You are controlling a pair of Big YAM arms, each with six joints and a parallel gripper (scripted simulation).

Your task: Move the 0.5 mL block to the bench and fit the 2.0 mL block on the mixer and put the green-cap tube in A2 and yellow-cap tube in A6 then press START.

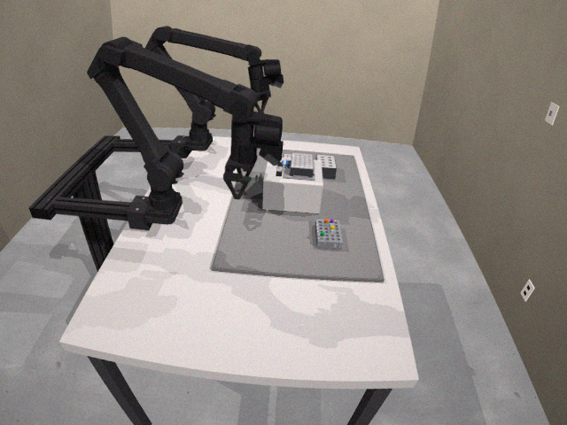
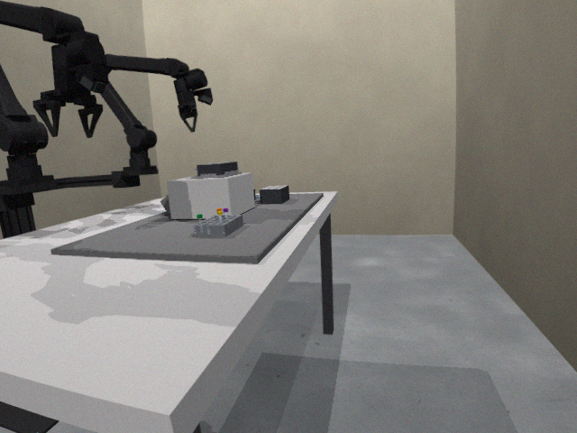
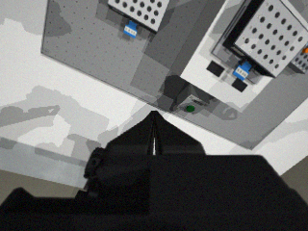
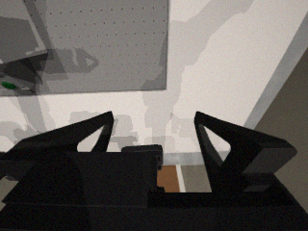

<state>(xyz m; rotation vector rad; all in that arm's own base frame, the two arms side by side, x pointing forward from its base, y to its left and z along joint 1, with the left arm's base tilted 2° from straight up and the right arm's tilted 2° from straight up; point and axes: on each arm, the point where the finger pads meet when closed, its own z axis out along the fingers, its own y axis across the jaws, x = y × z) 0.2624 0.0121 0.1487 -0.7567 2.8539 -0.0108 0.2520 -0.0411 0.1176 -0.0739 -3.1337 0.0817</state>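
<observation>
The mixer [image 1: 291, 197] [image 2: 197, 198] [image 3: 250, 99] is a white box with a many-bored block [image 1: 302, 160] [image 2: 216, 169] [image 3: 271, 38] lying flat on top, its blue lever [image 3: 242, 71] in front. Its green START button [image 3: 190, 109] [image 4: 8, 85] is on the front. A second block [image 1: 326, 161] [image 2: 275, 194] [image 3: 140, 11] stands beyond the mixer. Lever print is too small to read. The green-capped tube [image 1: 322, 234] [image 2: 199, 216] and yellow-capped tube [image 1: 332, 227] stand in the rack [image 1: 329, 245] [image 2: 216, 228]. My left gripper [image 3: 154, 115] is shut, empty, in the air. My right gripper [image 4: 153, 115] [image 2: 72, 135] is open and empty, above the bench's front.
Orange-capped [image 1: 326, 220] and purple-capped [image 1: 331, 220] tubes also stand in the rack. The grey mat [image 1: 275, 258] [image 2: 153, 244] lies under mixer, rack and second block. In the top view my right arm stands near the mixer's front, with my left arm behind it.
</observation>
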